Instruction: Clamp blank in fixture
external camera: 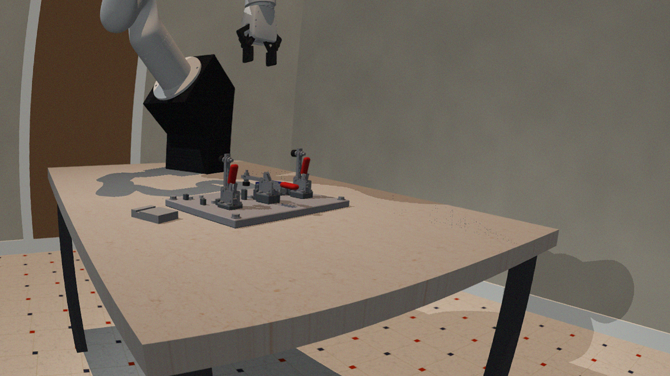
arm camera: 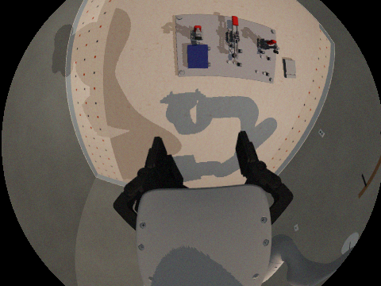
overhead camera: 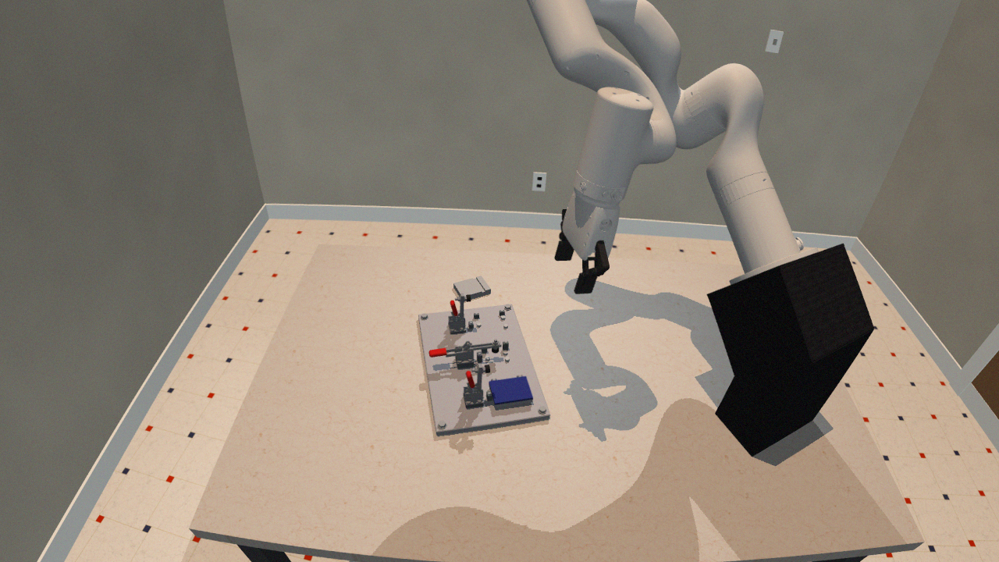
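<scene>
The grey fixture plate lies mid-table with three red-handled toggle clamps. The blue blank lies in the near nest; it also shows in the wrist view. The clamp beside it has its red handle upright. The middle clamp's handle lies flat; the far clamp's handle stands up. The grey finished part with the slot lies flat on the table just beyond the plate, and shows in the exterior view. My gripper is open and empty, high above the table, right of the plate.
The arm's black base stands on the table's right side. The plate carries small stop blocks and pads. The table edges show on all sides.
</scene>
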`<state>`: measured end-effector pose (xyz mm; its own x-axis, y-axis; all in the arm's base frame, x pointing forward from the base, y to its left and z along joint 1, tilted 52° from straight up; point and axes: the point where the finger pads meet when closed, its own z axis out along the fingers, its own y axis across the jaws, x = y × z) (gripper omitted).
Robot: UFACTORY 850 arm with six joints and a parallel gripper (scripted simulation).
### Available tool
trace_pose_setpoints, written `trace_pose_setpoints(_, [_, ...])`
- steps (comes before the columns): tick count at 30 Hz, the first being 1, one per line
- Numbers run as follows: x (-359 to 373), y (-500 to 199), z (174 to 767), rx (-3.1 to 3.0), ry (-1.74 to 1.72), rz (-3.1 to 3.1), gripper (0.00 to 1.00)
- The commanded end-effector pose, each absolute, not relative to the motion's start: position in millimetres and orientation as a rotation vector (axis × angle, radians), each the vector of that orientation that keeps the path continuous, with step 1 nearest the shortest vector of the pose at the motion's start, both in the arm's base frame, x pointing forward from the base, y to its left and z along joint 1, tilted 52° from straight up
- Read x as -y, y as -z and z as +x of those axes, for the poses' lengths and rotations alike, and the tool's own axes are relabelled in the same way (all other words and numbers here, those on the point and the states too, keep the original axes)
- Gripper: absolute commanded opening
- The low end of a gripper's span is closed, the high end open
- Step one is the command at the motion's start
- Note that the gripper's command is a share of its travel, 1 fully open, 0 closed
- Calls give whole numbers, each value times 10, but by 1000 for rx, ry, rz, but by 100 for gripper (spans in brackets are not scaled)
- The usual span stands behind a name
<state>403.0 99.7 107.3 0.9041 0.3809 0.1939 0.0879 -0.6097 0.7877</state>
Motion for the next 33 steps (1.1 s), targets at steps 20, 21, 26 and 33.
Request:
trace_pose_setpoints(20, [-268, -516, 5265, -188, -316, 2239, 47])
trace_pose_setpoints(21, [-268, -516, 5265, -188, -316, 2239, 47])
trace_pose_setpoints(26, [-268, -516, 5265, -188, -316, 2239, 47])
trace_pose_setpoints(33, [-268, -516, 5265, -188, -316, 2239, 47])
